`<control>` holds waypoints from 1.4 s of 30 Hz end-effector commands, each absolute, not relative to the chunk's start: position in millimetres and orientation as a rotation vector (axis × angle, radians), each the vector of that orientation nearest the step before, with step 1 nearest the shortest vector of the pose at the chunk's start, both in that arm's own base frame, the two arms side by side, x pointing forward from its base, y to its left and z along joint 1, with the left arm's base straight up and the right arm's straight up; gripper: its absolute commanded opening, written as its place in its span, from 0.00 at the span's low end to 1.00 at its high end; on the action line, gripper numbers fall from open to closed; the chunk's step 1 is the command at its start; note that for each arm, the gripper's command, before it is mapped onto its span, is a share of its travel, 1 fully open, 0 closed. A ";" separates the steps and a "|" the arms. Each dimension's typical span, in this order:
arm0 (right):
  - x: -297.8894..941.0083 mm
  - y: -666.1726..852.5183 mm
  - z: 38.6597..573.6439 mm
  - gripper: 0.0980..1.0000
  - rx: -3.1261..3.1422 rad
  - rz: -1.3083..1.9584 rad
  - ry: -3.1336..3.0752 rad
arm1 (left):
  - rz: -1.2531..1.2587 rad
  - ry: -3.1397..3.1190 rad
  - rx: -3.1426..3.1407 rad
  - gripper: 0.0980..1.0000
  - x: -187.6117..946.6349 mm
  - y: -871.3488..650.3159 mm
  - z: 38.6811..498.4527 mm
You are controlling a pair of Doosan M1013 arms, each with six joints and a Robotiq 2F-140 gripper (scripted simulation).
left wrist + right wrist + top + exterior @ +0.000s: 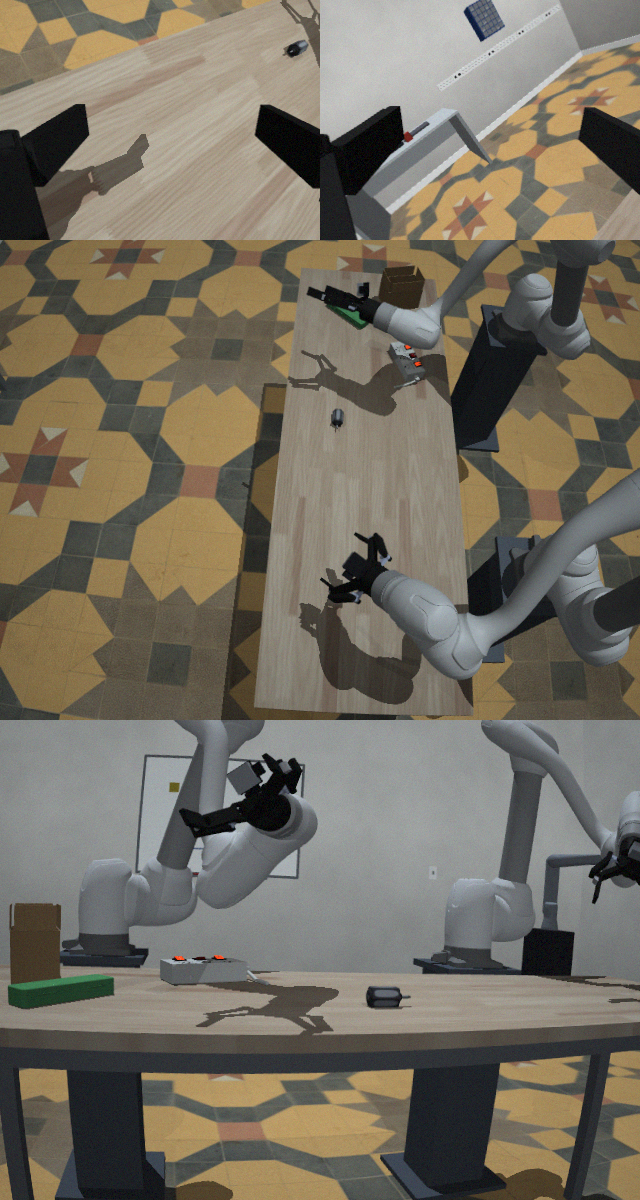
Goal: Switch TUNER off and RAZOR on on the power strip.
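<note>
The grey power strip (401,362) (204,972) lies switches up near the table's robot-side edge. Its two end switches look bright orange and the middle switch (413,355) (199,958) looks dark red. The labels are too small to read, so I cannot tell which is TUNER or RAZOR. My right gripper (316,293) (230,791) (492,123) is open and empty, held high and pointing sideways; the strip is not in its wrist view. My left gripper (339,557) (593,887) (172,120) is open and empty above the other end of the table, far from the strip.
A green block (356,319) (62,991) and an open brown box (401,291) (35,952) stand past the strip. A small dark plug-like object (337,417) (384,996) (297,48) lies towards mid-table. A short white cord (408,383) (256,977) leaves the strip's end.
</note>
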State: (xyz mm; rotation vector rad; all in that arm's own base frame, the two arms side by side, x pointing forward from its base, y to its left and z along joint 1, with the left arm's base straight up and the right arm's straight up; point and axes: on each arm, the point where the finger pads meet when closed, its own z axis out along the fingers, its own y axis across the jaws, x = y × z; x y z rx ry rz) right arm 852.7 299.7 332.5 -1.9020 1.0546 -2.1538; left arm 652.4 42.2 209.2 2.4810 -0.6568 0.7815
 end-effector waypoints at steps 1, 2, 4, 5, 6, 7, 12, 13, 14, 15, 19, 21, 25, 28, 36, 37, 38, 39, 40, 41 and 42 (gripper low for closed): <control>852.8 299.7 333.9 1.00 -1.900 -2.154 1.055 | 0.783 -0.658 2.481 1.00 652.7 42.3 209.8; 852.8 299.7 333.9 1.00 -1.900 -2.154 1.055 | 0.783 -0.658 2.481 1.00 652.7 42.3 209.8; 852.8 299.7 333.9 1.00 -1.900 -2.154 1.055 | 0.783 -0.658 2.481 1.00 652.7 42.3 209.8; 852.8 299.7 333.9 1.00 -1.900 -2.154 1.055 | 0.783 -0.658 2.481 1.00 652.7 42.3 209.8; 852.8 299.7 333.9 1.00 -1.900 -2.154 1.055 | 0.783 -0.658 2.481 1.00 652.7 42.3 209.8; 852.8 299.7 333.9 1.00 -1.900 -2.154 1.055 | 0.783 -0.658 2.481 1.00 652.7 42.3 209.8; 852.8 299.7 333.9 1.00 -1.900 -2.154 1.055 | 0.783 -0.658 2.481 1.00 652.7 42.3 209.8; 852.8 299.7 333.9 1.00 -1.900 -2.154 1.055 | 0.783 -0.658 2.481 1.00 652.7 42.3 209.8; 852.8 299.7 333.9 1.00 -1.900 -2.154 1.055 | 0.783 -0.658 2.481 1.00 652.7 42.3 209.8; 852.8 299.7 333.9 1.00 -1.900 -2.154 1.055 | 0.783 -0.658 2.481 1.00 652.7 42.3 209.8; 852.8 299.7 333.9 1.00 -1.900 -2.154 1.055 | 0.783 -0.658 2.481 1.00 652.7 42.3 209.8; 852.8 299.4 333.9 1.00 -1.900 -2.154 1.055 | 0.783 -0.658 2.481 1.00 652.7 42.3 209.8; 853.0 297.7 333.7 1.00 -1.902 -2.156 1.058 | 0.783 -0.658 2.481 1.00 652.7 42.3 209.8; 853.4 294.6 333.3 1.00 -1.906 -2.159 1.062 | 0.783 -0.658 2.481 1.00 652.7 42.3 209.8; 854.9 281.7 331.6 1.00 -1.921 -2.169 1.079 | 0.783 -0.658 2.481 1.00 652.7 42.3 209.8; 855.3 278.5 331.2 1.00 -1.924 -2.172 1.084 | 0.783 -0.658 2.481 1.00 652.7 42.3 209.8; 855.6 275.0 330.7 1.00 -1.929 -2.175 1.088 | 0.783 -0.658 2.481 1.00 652.7 42.3 209.8; 856.0 271.2 330.2 1.00 -1.933 -2.178 1.094 | 0.783 -0.658 2.481 1.00 652.7 42.3 209.8; 856.4 267.0 329.6 1.00 -1.938 -2.181 1.099 | 0.783 -0.658 2.481 1.00 652.7 42.3 209.8; 856.8 262.5 329.0 1.00 -1.944 -2.185 1.106 | 0.783 -0.658 2.481 1.00 652.7 42.3 209.8; 857.2 257.6 328.4 1.00 -1.950 -2.188 1.113 | 0.783 -0.658 2.481 1.00 652.7 42.3 209.8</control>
